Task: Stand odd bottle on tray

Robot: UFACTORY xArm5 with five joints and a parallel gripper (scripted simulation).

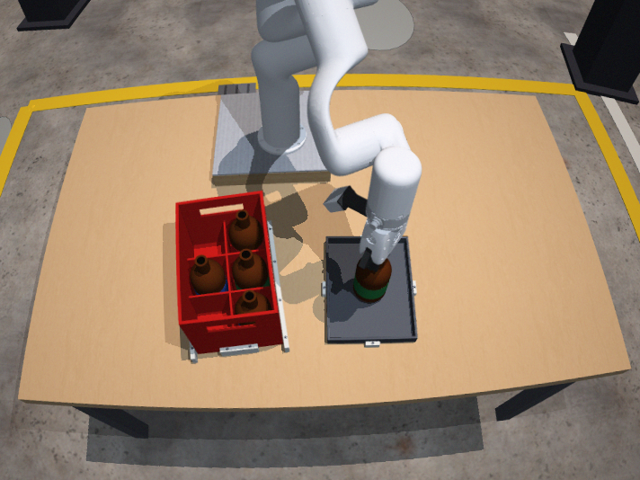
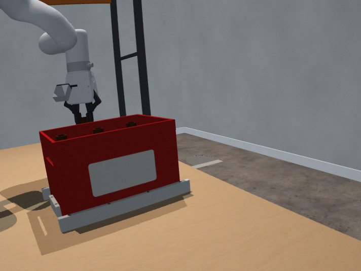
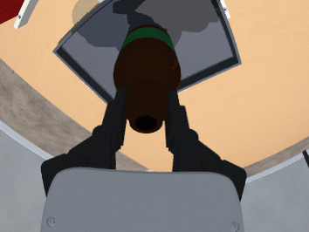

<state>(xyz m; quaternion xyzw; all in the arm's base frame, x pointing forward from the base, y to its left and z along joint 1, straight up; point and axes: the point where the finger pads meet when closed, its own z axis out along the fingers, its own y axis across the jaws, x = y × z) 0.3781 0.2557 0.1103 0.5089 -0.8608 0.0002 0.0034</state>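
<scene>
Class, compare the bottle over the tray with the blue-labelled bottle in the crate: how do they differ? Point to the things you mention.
The bottle over the tray (image 1: 371, 285) (image 3: 147, 70) has a green label; the blue-labelled bottle (image 1: 208, 278) has a blue one. The first is gripped by the hand (image 1: 373, 262) (image 2: 83, 120) (image 3: 147, 93); the second stands ungripped in a crate compartment. Both are brown.
</scene>
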